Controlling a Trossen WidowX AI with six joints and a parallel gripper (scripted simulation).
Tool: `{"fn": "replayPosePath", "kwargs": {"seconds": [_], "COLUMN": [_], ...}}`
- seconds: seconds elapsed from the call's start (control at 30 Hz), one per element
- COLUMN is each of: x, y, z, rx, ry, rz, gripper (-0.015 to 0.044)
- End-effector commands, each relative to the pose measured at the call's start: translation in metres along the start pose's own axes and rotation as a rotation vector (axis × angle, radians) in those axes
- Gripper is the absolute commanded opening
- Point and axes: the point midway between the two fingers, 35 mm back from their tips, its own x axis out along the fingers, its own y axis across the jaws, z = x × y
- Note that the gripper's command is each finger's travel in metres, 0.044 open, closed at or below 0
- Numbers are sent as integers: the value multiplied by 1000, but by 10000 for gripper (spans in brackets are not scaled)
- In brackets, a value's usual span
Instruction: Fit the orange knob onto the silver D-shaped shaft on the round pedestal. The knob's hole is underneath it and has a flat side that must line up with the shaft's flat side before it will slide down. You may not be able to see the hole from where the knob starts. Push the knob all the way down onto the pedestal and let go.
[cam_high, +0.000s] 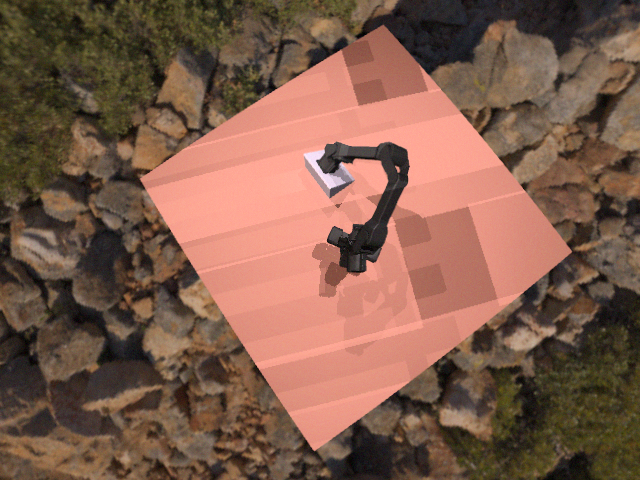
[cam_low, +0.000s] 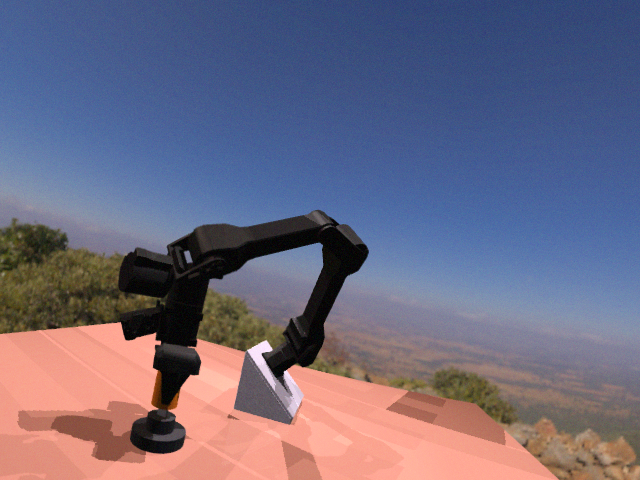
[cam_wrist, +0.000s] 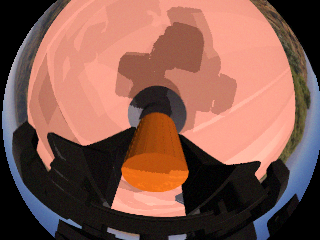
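Note:
The orange knob (cam_low: 156, 395) (cam_wrist: 155, 150) is upright between the fingers of my gripper (cam_low: 166, 400) (cam_wrist: 156, 135), which is shut on it. The round dark pedestal (cam_low: 157, 439) (cam_wrist: 134, 110) stands on the table directly under the knob, with a narrower raised hub (cam_low: 160, 422) in its middle. The knob's lower end is just above the hub, with a small gap in the exterior view. The silver shaft is not clearly visible, and its flat side and the knob's hole are hidden. In the top view the arm hides the knob and pedestal.
The arm's base end sits at a white and grey wedge-shaped block (cam_high: 316, 173) (cam_low: 258, 390) on the pink table (cam_high: 248, 206) (cam_low: 351, 413). Dark arm shadows and square patches cross the table top. Rocks and bushes lie beyond its edges.

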Motion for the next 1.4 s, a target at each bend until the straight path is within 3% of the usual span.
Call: {"fn": "replayPosePath", "kwargs": {"seconds": [0.0, 0.3, 0.53, 1.37], "x": [1, -5, -4, 1], "y": [-1, 0, 2, -1], "z": [0, 0, 3, -2], "rx": [1, -8, -208, -208], "ry": [3, 2, 2, 2], "rz": [2, 2, 2, 2], "gripper": [0, 0, 0, 0]}}
